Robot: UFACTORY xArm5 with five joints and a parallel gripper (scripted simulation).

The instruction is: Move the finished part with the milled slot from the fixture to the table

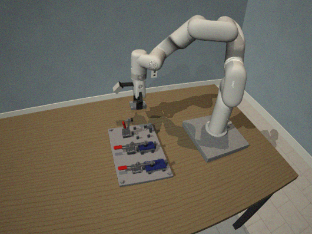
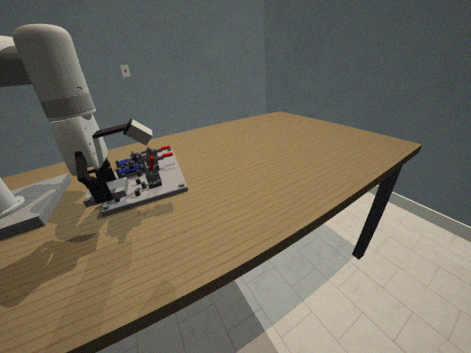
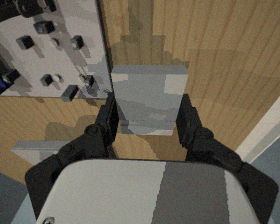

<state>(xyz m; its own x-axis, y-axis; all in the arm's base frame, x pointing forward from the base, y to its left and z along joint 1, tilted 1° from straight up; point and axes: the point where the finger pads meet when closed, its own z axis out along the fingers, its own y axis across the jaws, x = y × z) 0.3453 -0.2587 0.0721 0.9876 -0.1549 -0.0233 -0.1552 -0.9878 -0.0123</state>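
Note:
My gripper (image 1: 138,101) is shut on the grey finished part (image 1: 135,105), which hangs level a little above the table beyond the far end of the fixture plate (image 1: 139,154). In the wrist view the part (image 3: 149,99) sits between both fingers of the gripper (image 3: 149,125), over bare wood beside the plate's edge. In the exterior view the part (image 2: 117,186) shows at the gripper (image 2: 95,185). The far nest (image 1: 140,130) stands empty, its red clamp handle (image 1: 123,124) raised. Two blue blanks (image 1: 146,146) (image 1: 155,165) sit in their nests with red clamp handles (image 1: 118,147) (image 1: 122,168) lying flat.
The arm's grey base plate (image 1: 215,139) stands to the right of the fixture. The table's back edge and the wall lie close behind the gripper. The wrist camera block (image 1: 118,86) sticks out to the left of the wrist.

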